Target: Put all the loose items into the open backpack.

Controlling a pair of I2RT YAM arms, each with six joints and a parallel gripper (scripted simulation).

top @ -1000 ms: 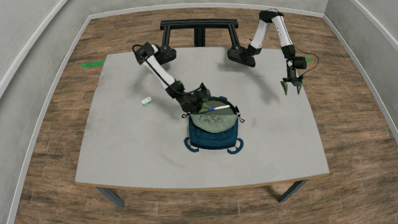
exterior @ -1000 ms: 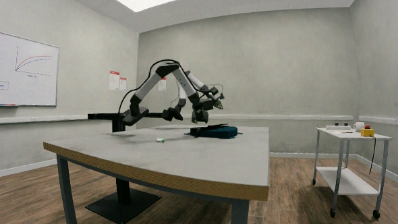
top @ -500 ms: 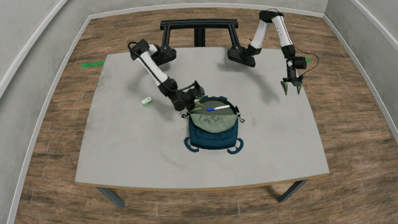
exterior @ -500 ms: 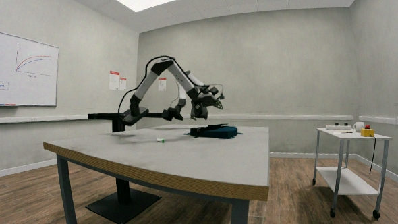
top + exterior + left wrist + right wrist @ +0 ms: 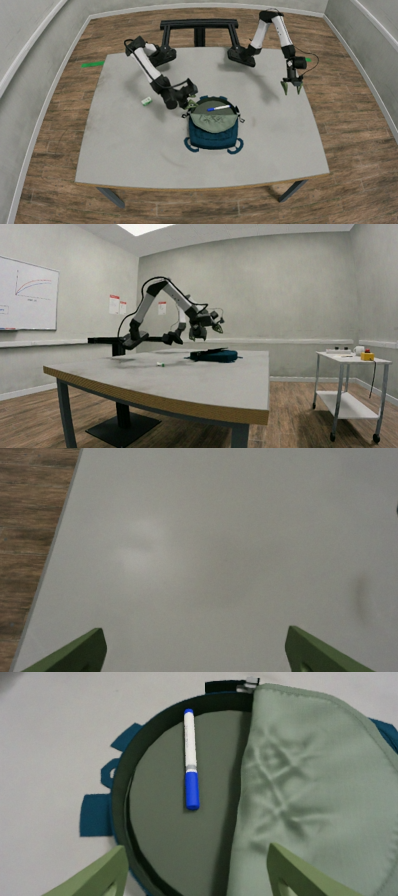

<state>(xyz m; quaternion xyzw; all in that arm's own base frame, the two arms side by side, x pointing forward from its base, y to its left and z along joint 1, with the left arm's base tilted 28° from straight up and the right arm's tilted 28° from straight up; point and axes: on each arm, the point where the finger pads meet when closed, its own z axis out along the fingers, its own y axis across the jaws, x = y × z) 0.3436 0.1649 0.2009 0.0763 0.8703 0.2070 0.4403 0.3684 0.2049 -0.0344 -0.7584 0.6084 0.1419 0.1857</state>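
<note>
The blue backpack (image 5: 213, 143) (image 5: 226, 355) (image 5: 96, 815) lies open at mid-table, its grey-green flap (image 5: 217, 124) (image 5: 327, 778) folded back over its body. A white marker with a blue cap (image 5: 218, 108) (image 5: 191, 747) lies inside, on the lining. A small white and green item (image 5: 146, 101) (image 5: 160, 364) lies on the table, left of the backpack in the top view. My right gripper (image 5: 192, 100) (image 5: 198, 339) (image 5: 197, 854) is open and empty, above the backpack's left edge in that view. My left gripper (image 5: 292, 90) (image 5: 218, 328) (image 5: 196, 636) is open and empty, high over the table's right side there.
The grey table (image 5: 135, 152) (image 5: 189, 386) has its right edge in the top view near my left gripper. The black arm stand (image 5: 200, 23) is behind the table. A white trolley (image 5: 351, 359) stands apart from the table.
</note>
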